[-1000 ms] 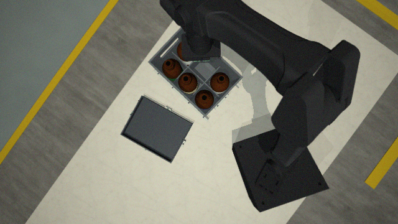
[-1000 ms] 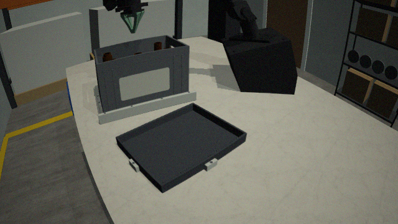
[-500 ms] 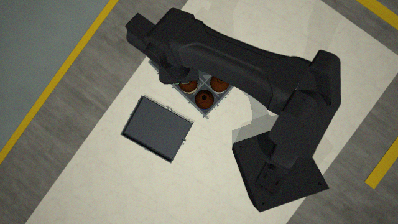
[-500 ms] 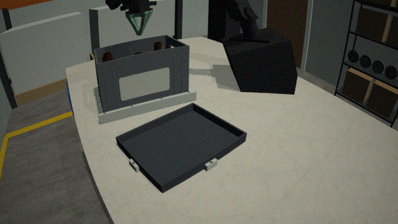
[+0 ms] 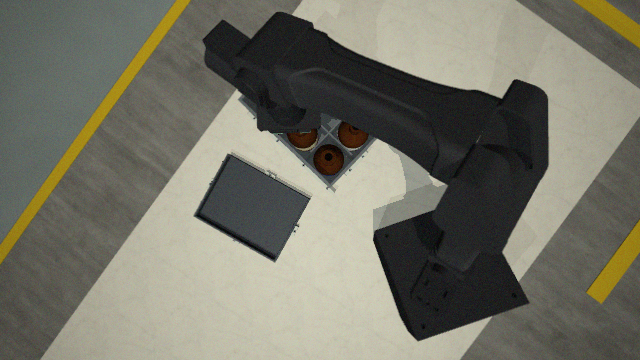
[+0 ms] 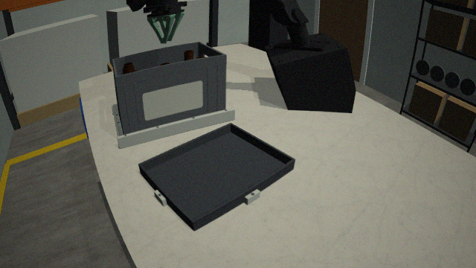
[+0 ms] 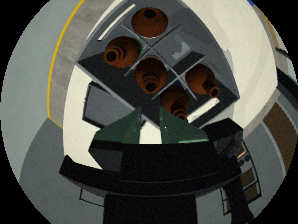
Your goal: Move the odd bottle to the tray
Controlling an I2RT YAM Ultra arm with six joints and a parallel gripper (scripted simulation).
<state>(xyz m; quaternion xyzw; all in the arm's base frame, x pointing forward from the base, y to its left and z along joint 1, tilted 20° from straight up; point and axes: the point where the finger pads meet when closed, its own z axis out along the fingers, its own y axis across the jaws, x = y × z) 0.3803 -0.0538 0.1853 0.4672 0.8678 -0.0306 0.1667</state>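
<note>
Likely choosing among five bottles (image 5: 328, 160) (image 6: 189, 56) (image 7: 150, 75) in the crate (image 5: 330, 184) (image 6: 128, 100) (image 7: 220, 55), beyond the near tray (image 5: 252, 207) (image 6: 216, 175) (image 7: 107, 107). Hovering above with gripper (image 5: 292, 129) (image 6: 164, 42) (image 7: 150, 110) jaws partly spread, empty. Compare necks before descending.

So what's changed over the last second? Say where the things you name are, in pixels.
The end effector (image 5: 291, 131) (image 6: 164, 42) (image 7: 150, 110) swung over the crate (image 5: 352, 164) (image 6: 130, 100) (image 7: 107, 80) toward its tray-side wall. It took no bottle (image 5: 328, 167) (image 6: 128, 68) (image 7: 150, 75). Crate and tray (image 5: 252, 207) (image 6: 216, 179) (image 7: 107, 107) look unmoved.
</note>
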